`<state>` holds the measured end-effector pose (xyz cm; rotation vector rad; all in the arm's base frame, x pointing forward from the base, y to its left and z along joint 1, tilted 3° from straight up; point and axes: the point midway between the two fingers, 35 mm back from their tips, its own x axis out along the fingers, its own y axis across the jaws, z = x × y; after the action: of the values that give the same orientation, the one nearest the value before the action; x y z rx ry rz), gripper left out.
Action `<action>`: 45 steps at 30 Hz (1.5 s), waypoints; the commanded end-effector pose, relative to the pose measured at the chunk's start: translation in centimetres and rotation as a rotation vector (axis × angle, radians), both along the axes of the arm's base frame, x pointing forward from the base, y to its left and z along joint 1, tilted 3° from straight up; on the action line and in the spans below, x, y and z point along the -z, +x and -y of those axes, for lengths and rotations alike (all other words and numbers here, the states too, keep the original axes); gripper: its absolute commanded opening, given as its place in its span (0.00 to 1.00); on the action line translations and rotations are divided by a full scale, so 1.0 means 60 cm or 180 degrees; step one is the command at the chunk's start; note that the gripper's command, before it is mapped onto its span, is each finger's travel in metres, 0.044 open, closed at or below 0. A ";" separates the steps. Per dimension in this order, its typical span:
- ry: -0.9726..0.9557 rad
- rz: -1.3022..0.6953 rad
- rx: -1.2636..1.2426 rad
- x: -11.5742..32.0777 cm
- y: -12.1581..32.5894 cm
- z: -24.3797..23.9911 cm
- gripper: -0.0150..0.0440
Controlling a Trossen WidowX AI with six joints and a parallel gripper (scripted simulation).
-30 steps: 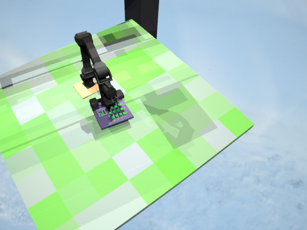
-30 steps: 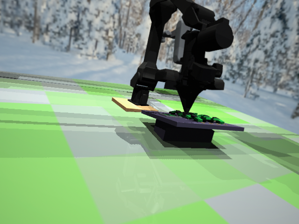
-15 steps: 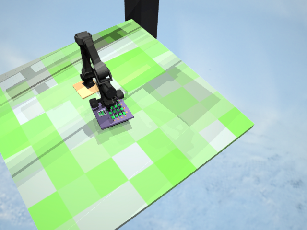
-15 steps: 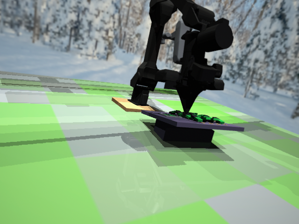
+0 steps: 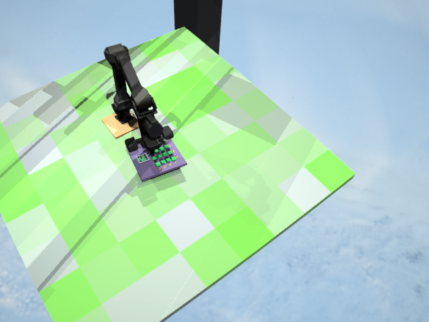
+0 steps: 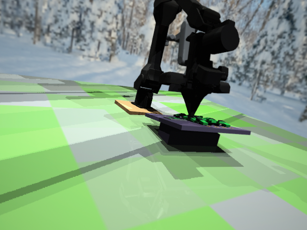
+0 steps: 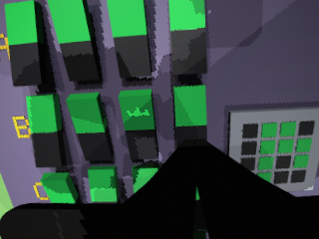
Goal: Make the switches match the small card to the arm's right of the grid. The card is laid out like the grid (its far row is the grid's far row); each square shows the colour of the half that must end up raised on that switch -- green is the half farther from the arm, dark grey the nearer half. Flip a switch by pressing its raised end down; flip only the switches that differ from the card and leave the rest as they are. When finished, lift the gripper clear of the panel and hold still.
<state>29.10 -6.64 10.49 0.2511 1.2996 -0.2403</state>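
A black arm (image 5: pixel 129 93) rose from a tan plate (image 5: pixel 116 126) on a green-and-white checked table (image 5: pixel 221 194) and bent down over a purple panel (image 5: pixel 157 162). Green switches (image 5: pixel 162 155) covered the panel's right part; a small card (image 5: pixel 142 158) lay on its left. A dark post (image 5: pixel 198 21) stood at the far edge.

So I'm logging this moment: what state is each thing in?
gripper: shut, empty, tip down among the switches
switch grid: rockers tilted, which ends are raised is hard to tell
card: flat on the panel, mixed green and dark squares
panel: flat on its block
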 end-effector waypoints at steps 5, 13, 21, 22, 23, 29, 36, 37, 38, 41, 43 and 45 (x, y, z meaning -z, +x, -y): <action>0.0008 0.0004 -0.0006 0.002 0.001 -0.001 0.25; 0.0008 0.0004 -0.0006 0.004 0.001 -0.001 0.25; 0.0008 0.0004 -0.0006 0.006 0.002 -0.001 0.25; 0.0008 0.0004 -0.0006 0.006 0.002 -0.001 0.25; 0.0008 0.0004 -0.0006 0.006 0.002 -0.001 0.25; 0.0004 -0.0009 -0.0003 -0.008 0.000 0.000 0.25; 0.0034 -0.0077 -0.0010 -0.099 -0.021 -0.003 0.25; 0.0034 -0.0077 -0.0010 -0.099 -0.021 -0.003 0.25; 0.0035 -0.0078 -0.0010 -0.099 -0.021 -0.006 0.25; 0.0045 -0.0082 -0.0010 -0.098 -0.016 -0.052 0.25; 0.0053 -0.0080 -0.0010 -0.097 -0.016 -0.093 0.25; 0.0058 -0.0076 -0.0011 -0.097 -0.018 -0.119 0.25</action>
<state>28.31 -1.49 16.25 0.2648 1.3285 -0.2286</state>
